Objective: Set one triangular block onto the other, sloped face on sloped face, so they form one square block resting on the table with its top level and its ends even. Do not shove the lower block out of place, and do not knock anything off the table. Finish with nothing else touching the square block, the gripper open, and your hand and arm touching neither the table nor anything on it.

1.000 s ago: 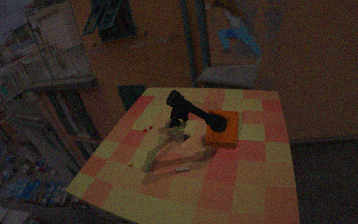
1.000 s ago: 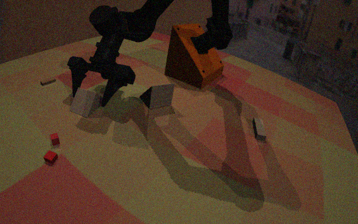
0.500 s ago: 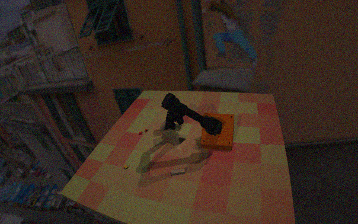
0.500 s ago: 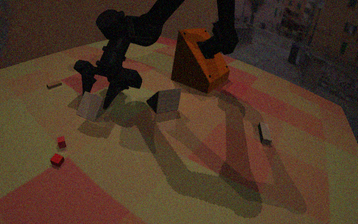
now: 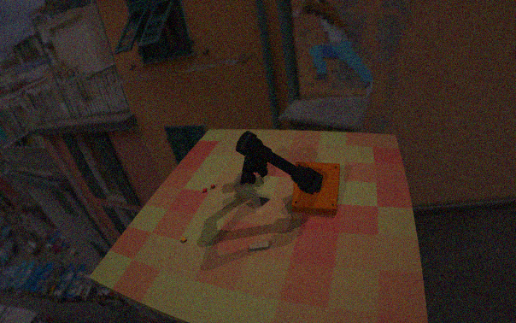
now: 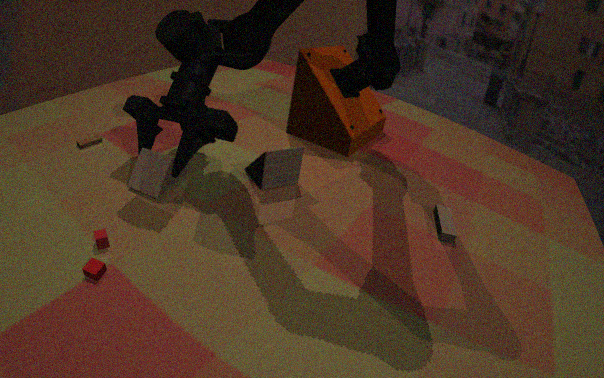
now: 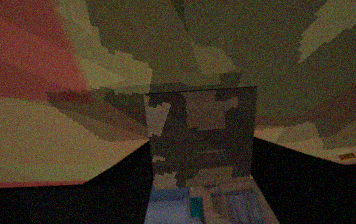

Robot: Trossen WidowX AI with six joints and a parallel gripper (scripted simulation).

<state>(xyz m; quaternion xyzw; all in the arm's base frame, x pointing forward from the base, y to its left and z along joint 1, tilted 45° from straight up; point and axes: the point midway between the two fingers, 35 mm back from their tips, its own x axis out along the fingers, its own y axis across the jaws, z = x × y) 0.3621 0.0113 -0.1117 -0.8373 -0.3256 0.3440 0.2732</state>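
Note:
Two grey triangular blocks lie on the checked table [image 6: 500,280] [image 5: 367,265]. The left block [image 6: 145,175] [image 7: 200,115] rests on the table between my fingers. My gripper [image 6: 160,159] [image 7: 196,141] [image 5: 249,183] points down and is shut on this block, one finger on each side. In the wrist view the block fills the gap between the dark fingers. The other triangular block [image 6: 278,168] lies to the right, apart from the gripper, with its sloped face turned up and a dark end face towards the left.
The arm's orange wedge-shaped base [image 6: 325,117] [image 5: 318,196] stands behind the blocks. Two small red cubes [image 6: 101,238] [image 6: 93,268] lie at the front left. A small grey flat piece [image 6: 444,223] [image 5: 259,245] lies to the right. A thin bar [image 6: 89,143] lies far left.

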